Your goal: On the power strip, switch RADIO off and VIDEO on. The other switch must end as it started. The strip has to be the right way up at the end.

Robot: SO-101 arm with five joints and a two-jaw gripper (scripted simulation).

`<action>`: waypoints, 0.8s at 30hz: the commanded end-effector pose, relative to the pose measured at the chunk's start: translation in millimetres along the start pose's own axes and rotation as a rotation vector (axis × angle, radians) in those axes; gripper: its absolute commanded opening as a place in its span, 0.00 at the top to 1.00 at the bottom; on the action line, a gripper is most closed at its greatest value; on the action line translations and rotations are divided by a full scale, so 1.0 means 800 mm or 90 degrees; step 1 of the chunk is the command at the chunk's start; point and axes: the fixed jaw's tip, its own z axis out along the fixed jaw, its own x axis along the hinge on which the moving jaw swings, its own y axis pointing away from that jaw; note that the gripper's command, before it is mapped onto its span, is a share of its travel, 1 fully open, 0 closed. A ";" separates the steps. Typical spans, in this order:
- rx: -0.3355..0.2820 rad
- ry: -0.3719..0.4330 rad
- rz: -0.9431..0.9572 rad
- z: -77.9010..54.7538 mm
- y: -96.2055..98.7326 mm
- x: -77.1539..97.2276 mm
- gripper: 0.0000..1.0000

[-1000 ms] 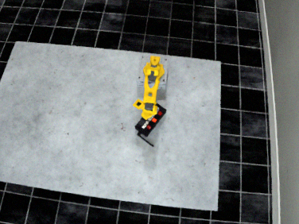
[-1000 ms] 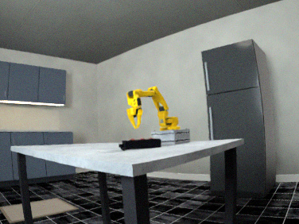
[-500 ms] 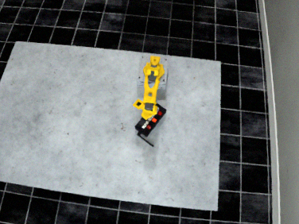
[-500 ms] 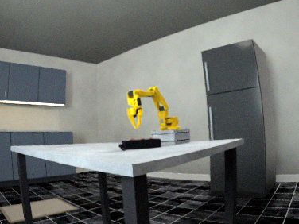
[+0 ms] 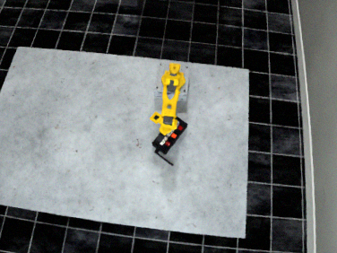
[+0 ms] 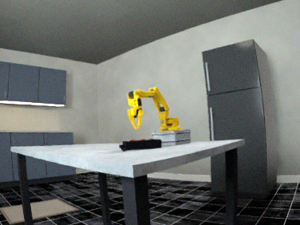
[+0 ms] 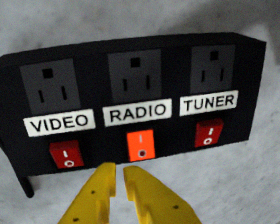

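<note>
A black power strip lies face up on the grey table, just in front of the arm's base. In the wrist view it has three labelled rocker switches. The VIDEO switch is dark red. The RADIO switch glows bright orange. The TUNER switch is dark red. My yellow gripper is shut and empty. It hangs above the strip, with its tips pointing between the VIDEO and RADIO switches.
The arm's grey base block stands right behind the strip. A short black cord sticks out from the strip's near end. The table's right edge is some way off. A fridge stands beyond the table.
</note>
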 end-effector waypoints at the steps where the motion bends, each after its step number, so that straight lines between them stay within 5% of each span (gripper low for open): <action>1: 0.012 -0.009 -0.001 0.005 -0.003 0.001 1.00; 9: -0.006 0.001 -0.026 0.006 0.002 0.012 1.00; 24: -0.148 0.077 -0.226 0.011 0.024 0.100 1.00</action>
